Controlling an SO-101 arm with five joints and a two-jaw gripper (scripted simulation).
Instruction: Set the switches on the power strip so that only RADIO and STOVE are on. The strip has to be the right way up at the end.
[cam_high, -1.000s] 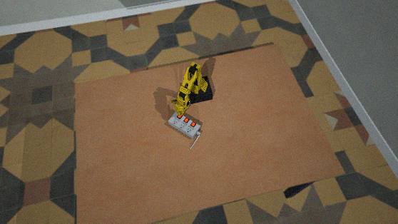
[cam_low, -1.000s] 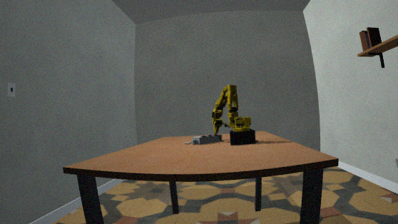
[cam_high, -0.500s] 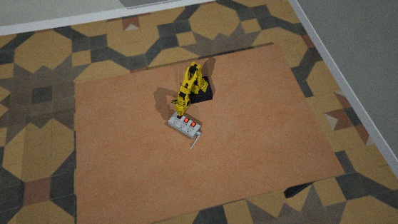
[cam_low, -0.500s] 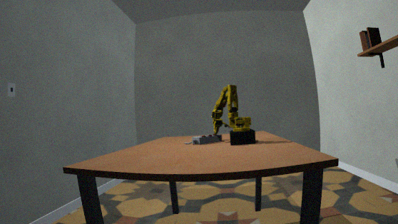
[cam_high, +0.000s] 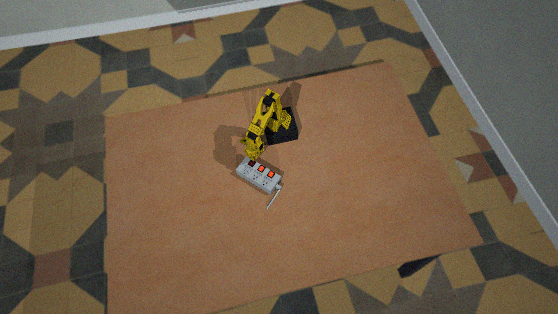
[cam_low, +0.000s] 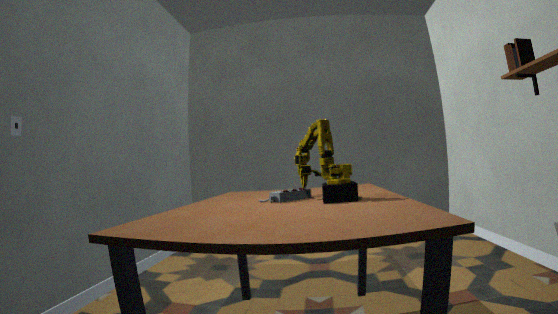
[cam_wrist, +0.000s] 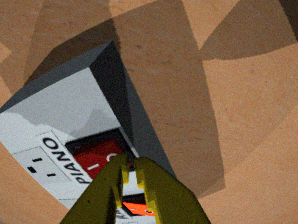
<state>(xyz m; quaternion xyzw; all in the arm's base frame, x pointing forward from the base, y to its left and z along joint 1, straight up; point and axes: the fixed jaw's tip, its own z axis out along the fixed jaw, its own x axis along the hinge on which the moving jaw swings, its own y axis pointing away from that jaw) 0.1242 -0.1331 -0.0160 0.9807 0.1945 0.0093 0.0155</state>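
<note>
Grey plastic power strip (cam_high: 259, 175) lies right way up on the brown wooden surface (cam_high: 350, 200). Its dark red PIANO switch (cam_wrist: 100, 156) sits under the yellow tool (cam_wrist: 128, 163), which is clenched on nothing.

The reddish-brown wooden counter (cam_low: 280, 220) on dark legs carries a grey, oblong power strip (cam_high: 259, 174) lying face up, switches showing, near its middle. A short pale cable stub (cam_high: 273, 198) trails from the strip's end onto the wood. Just beside it sits the arm's black block base (cam_low: 340, 192), apparently flat on the surface.
</note>
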